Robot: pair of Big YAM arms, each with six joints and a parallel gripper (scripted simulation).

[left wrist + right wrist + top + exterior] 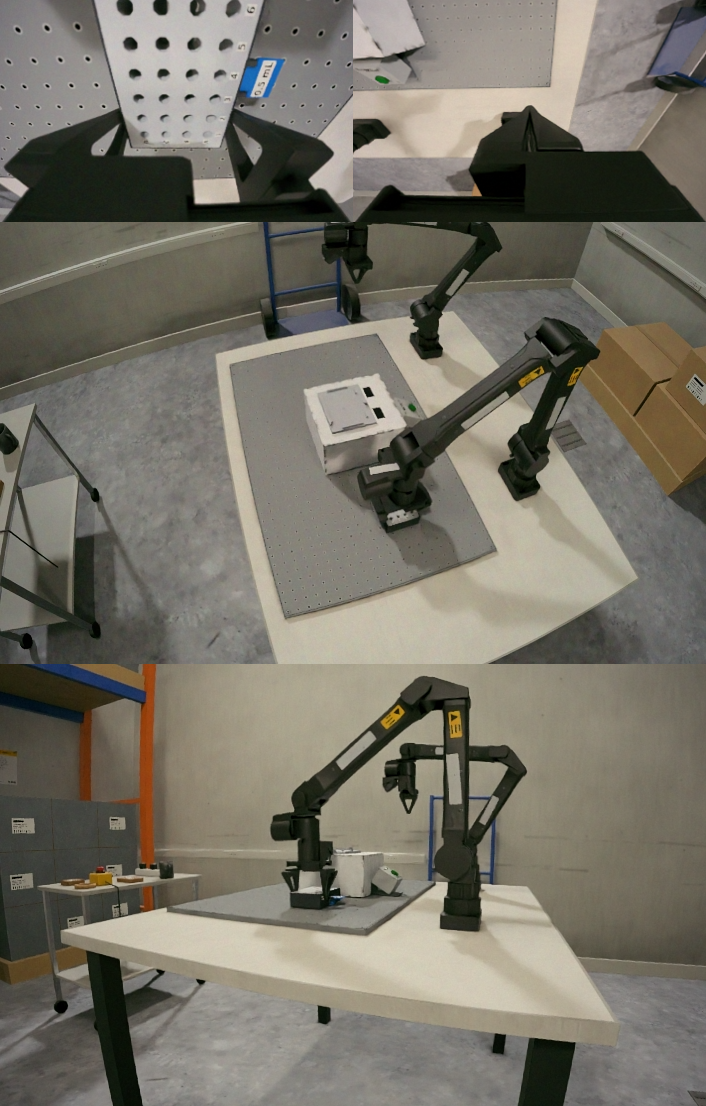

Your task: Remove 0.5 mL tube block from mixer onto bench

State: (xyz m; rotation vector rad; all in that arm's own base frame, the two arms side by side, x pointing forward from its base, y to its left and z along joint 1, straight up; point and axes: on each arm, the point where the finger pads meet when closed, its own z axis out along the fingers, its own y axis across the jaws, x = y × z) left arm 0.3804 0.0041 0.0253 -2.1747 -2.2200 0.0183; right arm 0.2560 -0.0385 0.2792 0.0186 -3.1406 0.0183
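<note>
- Overall, I see one bench, a broad cream table [521, 596] [468, 976] [216, 190] [452, 109]; one grey perforated board [312, 544] [218, 908] [50, 79] [492, 45] lies on it.
- One boxy white mixer [346, 451] [359, 872] [398, 30] stands upright on the board; a careless swing of my wrist while withdrawing could knock it.
- Of my two grippers, the black left gripper [401, 505] [308, 893] [176, 110] is clamped on the block, its fingers nearly at full spread because the block is wide. Opening has little travel to spare, so a finger might catch a side and drag or tip it as I lift.
- The black right gripper [357, 279] [408, 812] [529, 110] is closed on nothing, well away from the mixer.
- One flat grey plate [346, 406] tops the mixer, with no block on it.
- One black, pale-topped rectangular block [401, 517] [307, 900] [164, 59] sits low over the board beside the mixer; I can't tell whether its base fully touches. Released with a gap below, it could drop or rock. I count four holes per row, six rows numbered in view.
- One blue "0.5 mL" tag [337, 900] [263, 77] juts from its side and could snag.
</note>
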